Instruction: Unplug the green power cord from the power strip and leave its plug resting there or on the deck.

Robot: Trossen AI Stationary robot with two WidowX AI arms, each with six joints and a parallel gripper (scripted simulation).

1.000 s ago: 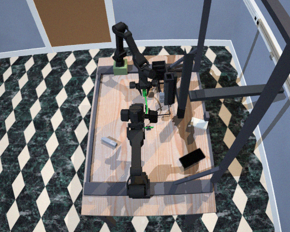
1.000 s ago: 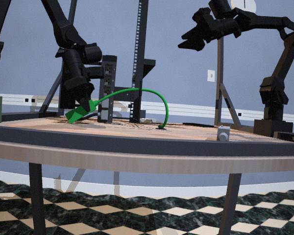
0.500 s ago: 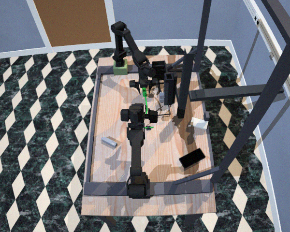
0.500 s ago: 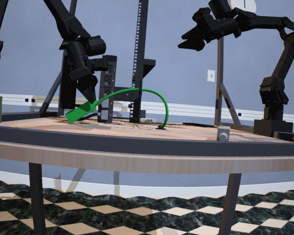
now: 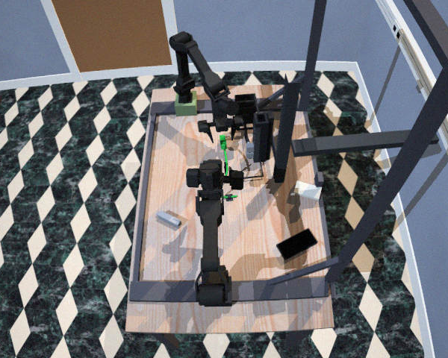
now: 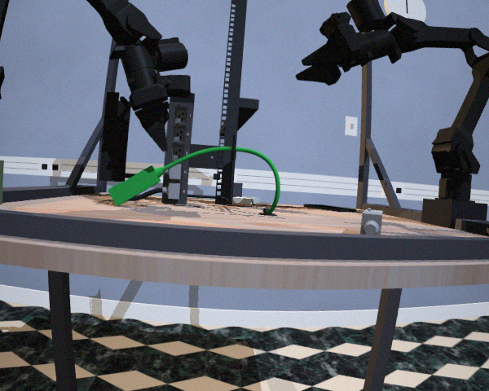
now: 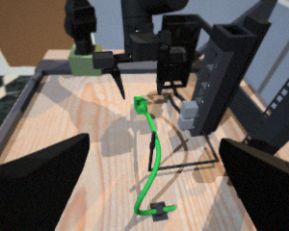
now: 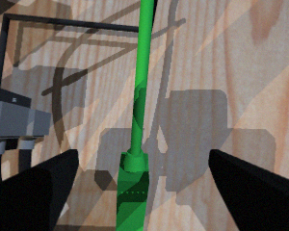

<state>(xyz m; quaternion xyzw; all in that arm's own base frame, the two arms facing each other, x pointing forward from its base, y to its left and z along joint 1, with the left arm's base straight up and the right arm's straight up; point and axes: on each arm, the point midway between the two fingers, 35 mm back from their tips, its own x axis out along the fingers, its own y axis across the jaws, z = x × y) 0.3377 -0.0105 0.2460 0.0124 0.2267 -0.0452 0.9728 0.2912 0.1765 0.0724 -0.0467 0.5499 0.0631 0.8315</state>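
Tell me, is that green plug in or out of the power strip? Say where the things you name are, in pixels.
Out: the green plug (image 5: 222,142) (image 6: 134,185) (image 7: 141,105) (image 8: 132,192) lies tilted on the deck, apart from the power strip (image 5: 261,139) (image 6: 179,168) (image 7: 217,77).

The cord (image 5: 226,159) (image 6: 277,177) (image 7: 158,156) (image 8: 143,58) is bright green, the fingers black, the walls (image 5: 247,30) (image 6: 295,105) blue, the floor (image 5: 78,223) (image 6: 194,362) cream-and-dark-green diamonds.
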